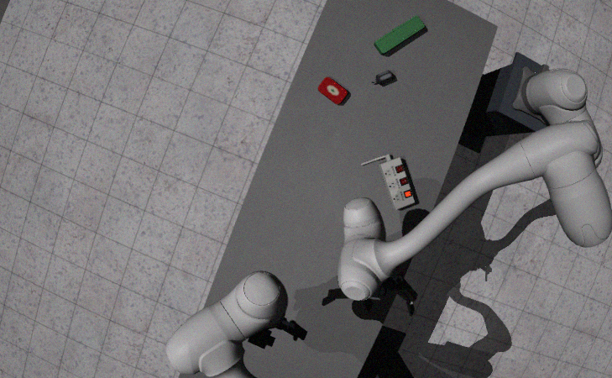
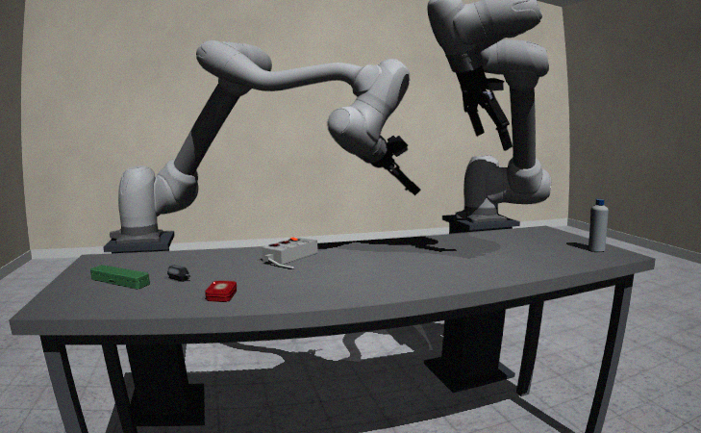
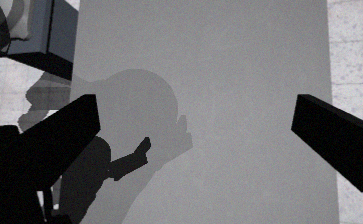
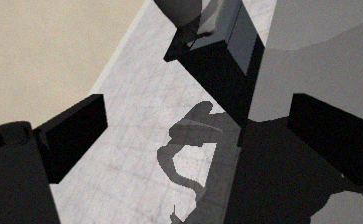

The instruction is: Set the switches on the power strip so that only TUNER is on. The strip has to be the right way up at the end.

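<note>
The white power strip [image 1: 390, 185] [image 2: 301, 250] lies on the table, right way up, with its switches facing up. Its lit orange switch [image 1: 407, 193] [image 2: 293, 239] is at the end away from the cord [image 1: 374, 160] [image 2: 279, 265]. The middle switch [image 1: 403, 181] and the cord-end switch [image 1: 400, 169] are dark red. The labels are too small to read. My right gripper [image 1: 369, 305] [image 2: 415, 190] [image 4: 196, 110] is open and empty, high above the table, beyond the strip's lit end. My left gripper [image 1: 283, 337] [image 2: 493, 140] [image 3: 195, 112] is open and empty, high up and farther from the strip.
A green box [image 1: 400, 34] [image 2: 119, 276], a small dark object [image 1: 384, 77] [image 2: 178, 272] and a red tin [image 1: 332, 90] [image 2: 220, 291] lie beyond the strip's cord end. A white bottle [image 2: 598, 228] with a blue cap stands at the table's other end. The arms' shadows darken part of the table.
</note>
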Robot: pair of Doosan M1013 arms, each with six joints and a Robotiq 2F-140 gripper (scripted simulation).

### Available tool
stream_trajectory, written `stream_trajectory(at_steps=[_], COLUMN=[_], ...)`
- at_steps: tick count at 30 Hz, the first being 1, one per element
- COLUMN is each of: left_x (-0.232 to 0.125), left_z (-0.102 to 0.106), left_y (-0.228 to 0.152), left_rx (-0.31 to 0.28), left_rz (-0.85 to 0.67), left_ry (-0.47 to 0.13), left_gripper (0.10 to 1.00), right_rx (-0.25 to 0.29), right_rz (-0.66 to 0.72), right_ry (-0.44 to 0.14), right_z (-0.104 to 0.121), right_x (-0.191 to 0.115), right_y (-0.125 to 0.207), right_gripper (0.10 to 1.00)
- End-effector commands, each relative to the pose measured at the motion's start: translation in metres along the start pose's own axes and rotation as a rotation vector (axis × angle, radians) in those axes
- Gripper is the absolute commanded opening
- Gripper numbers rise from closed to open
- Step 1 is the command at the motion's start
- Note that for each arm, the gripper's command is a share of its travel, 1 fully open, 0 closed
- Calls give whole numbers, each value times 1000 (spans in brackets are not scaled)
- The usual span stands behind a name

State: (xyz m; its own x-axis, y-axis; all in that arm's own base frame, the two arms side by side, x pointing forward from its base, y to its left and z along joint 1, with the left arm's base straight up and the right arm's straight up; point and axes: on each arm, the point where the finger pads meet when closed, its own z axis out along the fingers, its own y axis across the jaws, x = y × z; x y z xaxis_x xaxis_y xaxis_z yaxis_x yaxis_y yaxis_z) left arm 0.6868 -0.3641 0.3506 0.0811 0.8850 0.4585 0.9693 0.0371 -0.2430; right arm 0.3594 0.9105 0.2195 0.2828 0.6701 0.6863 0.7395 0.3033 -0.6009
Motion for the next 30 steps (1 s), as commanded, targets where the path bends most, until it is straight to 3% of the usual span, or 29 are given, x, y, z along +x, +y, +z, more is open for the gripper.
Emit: stream_trajectory(at_steps=[1, 30], left_x=[1, 0], left_z=[-1, 2], left_y=[0, -2], left_rx=[-1, 2], left_rz=[-1, 22], left_ry=[-1, 0], left_gripper=[1000, 1000], right_rx=[0, 0], right_rz=[-2, -2], right_ry=[1, 1], right_z=[-1, -1], right_x=[1, 1], right_y=[-1, -1], right_gripper=[1000, 1000])
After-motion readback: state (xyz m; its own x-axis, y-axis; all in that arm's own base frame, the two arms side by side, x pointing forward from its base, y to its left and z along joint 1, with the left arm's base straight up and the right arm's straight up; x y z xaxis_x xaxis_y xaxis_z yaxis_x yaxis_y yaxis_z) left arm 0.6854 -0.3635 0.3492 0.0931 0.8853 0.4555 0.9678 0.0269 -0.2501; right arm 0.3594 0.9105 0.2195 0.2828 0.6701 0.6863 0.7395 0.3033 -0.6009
